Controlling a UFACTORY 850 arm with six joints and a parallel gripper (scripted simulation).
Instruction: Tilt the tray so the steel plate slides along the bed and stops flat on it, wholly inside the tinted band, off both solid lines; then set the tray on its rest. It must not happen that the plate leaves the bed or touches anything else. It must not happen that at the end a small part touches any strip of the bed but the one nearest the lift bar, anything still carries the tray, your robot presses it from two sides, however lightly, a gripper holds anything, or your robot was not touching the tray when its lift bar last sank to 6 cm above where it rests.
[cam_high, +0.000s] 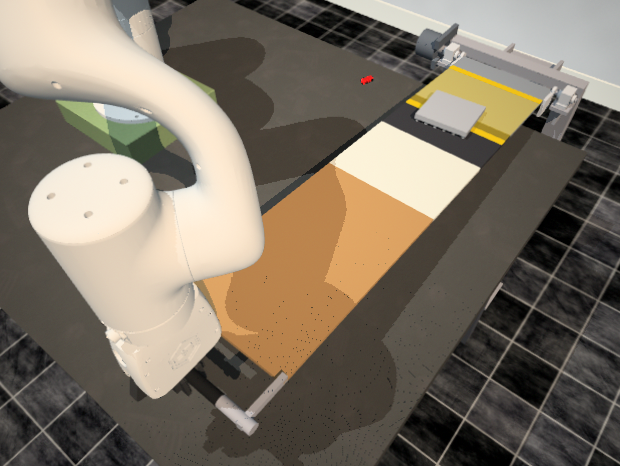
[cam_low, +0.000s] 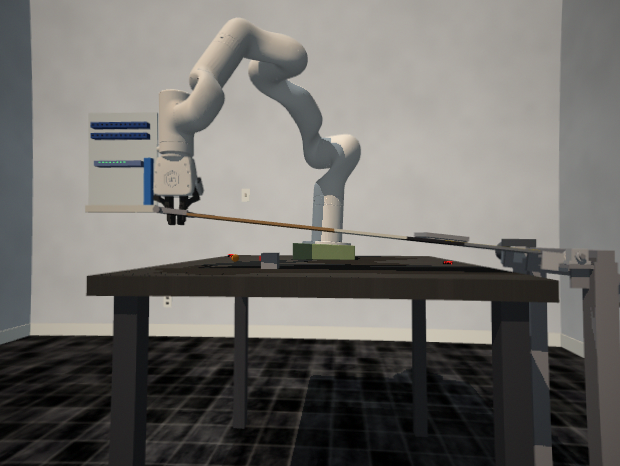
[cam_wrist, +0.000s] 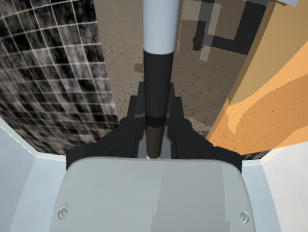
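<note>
The long tray (cam_high: 320, 235) has an orange, a cream, a dark and a yellow-tinted zone. It is tilted, high at my end and low at the hinge, as the side view shows (cam_low: 300, 226). The grey steel plate (cam_high: 450, 113) (cam_low: 441, 236) lies flat on the bed at the low end. It covers part of the near solid yellow line (cam_high: 488, 134) of the tinted band (cam_high: 481, 97) and stays off the far line (cam_high: 496, 85). My gripper (cam_low: 176, 212) is shut on the tray's handle bar (cam_high: 235, 410), seen between the fingers in the wrist view (cam_wrist: 154, 128).
The hinge stand (cam_high: 561, 100) holds the tray's far end beyond the table edge. A small grey block (cam_low: 269, 260), a red marker (cam_high: 367, 79) and the arm's green base (cam_high: 130, 130) sit on the dark table. A cabinet (cam_low: 120, 160) stands behind the gripper.
</note>
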